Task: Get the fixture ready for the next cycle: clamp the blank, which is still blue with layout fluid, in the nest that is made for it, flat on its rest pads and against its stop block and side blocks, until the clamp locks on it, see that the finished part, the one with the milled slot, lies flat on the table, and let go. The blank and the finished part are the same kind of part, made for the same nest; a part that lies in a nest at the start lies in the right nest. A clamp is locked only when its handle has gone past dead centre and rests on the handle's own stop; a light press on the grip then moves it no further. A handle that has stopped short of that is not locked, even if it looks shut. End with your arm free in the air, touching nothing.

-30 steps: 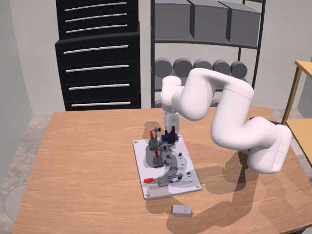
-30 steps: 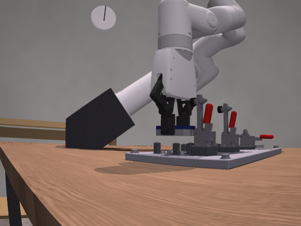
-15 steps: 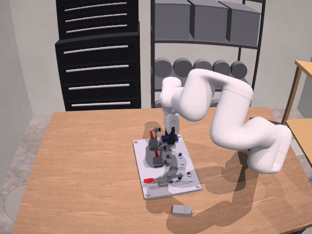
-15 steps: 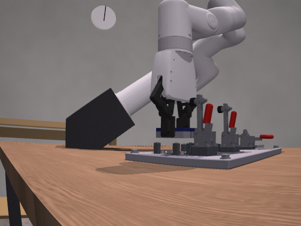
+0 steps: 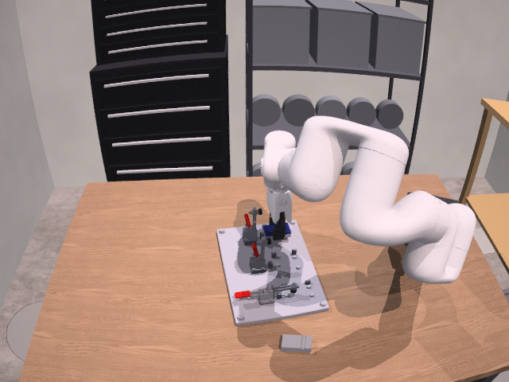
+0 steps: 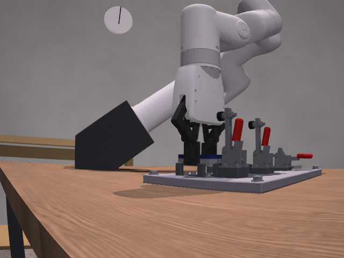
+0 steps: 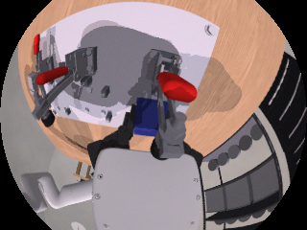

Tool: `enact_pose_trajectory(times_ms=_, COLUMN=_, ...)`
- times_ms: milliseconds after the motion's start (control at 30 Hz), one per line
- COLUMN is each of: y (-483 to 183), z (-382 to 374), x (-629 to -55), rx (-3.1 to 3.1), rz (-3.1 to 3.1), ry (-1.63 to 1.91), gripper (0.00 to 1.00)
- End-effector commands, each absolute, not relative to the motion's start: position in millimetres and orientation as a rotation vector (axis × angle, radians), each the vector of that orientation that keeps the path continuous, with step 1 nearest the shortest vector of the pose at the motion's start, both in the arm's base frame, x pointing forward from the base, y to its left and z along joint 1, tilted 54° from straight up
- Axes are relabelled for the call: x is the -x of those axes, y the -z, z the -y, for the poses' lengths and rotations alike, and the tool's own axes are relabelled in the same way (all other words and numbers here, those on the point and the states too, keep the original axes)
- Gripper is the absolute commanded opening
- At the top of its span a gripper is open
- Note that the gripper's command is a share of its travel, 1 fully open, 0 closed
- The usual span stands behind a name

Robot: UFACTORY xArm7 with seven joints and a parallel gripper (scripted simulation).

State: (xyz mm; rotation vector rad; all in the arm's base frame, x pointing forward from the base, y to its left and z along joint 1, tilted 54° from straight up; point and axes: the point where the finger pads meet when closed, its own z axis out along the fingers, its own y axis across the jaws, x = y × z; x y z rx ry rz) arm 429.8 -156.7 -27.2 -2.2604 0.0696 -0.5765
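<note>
Now the tool [image 6: 200, 151], clamped on the blue blank [image 5: 273, 229], should lower it level onto the rest pads, pushing it against the stop block before releasing.
</note>
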Motion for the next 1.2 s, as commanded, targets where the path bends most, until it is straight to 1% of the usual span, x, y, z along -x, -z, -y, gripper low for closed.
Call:
enact_pose_trajectory(times_ms=0, y=28.4, z=158.8, x=-430.9, rx=2.266, rz=-0.074, ry=0.581, gripper=0.0)
enact_pose_trajectory(times_ms=1167, y=31.2, z=156.5, x=-432.7, rx=2.266, rz=-0.074, ry=0.581, gripper=0.0)
